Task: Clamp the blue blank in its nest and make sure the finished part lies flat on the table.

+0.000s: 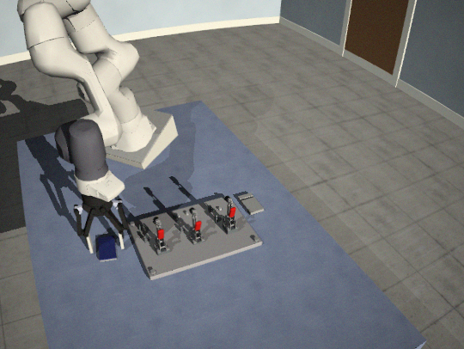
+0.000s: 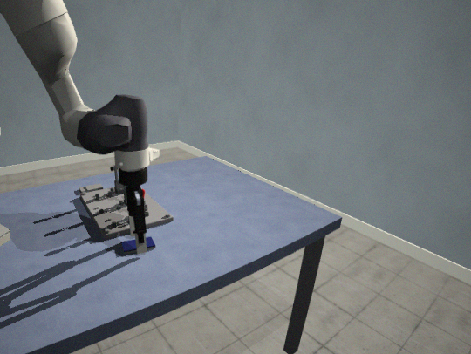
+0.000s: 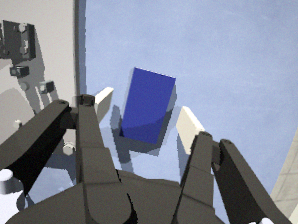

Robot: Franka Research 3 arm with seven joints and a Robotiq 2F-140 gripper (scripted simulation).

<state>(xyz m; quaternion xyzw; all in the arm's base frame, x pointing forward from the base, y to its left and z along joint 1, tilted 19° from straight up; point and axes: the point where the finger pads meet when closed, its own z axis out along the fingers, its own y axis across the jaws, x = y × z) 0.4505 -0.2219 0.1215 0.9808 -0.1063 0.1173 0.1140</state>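
The blue blank (image 1: 106,247) (image 2: 128,245) (image 3: 149,107) lies flat on the table beside the fixture plate. My gripper (image 1: 106,242) (image 2: 140,248) (image 3: 145,107) is open, its two pale fingertips low on either side of the blank's long sides with a gap at each. In the wrist view the blank is turned slightly between them. The finished part (image 1: 253,205) (image 2: 91,188), grey with a slot near one end, lies flat on the table beyond the plate's far side. Three clamps with red grips (image 1: 161,234) (image 1: 198,225) (image 1: 232,212) stand on the plate; no part shows in their nests.
The grey fixture plate (image 1: 202,260) (image 2: 158,221) (image 3: 57,30) lies close beside my gripper, with bolt heads at its corners. The clamps stand up well above it. Nest blocks and pads are small and partly in shadow. The arm's base (image 1: 161,142) stands behind the plate.
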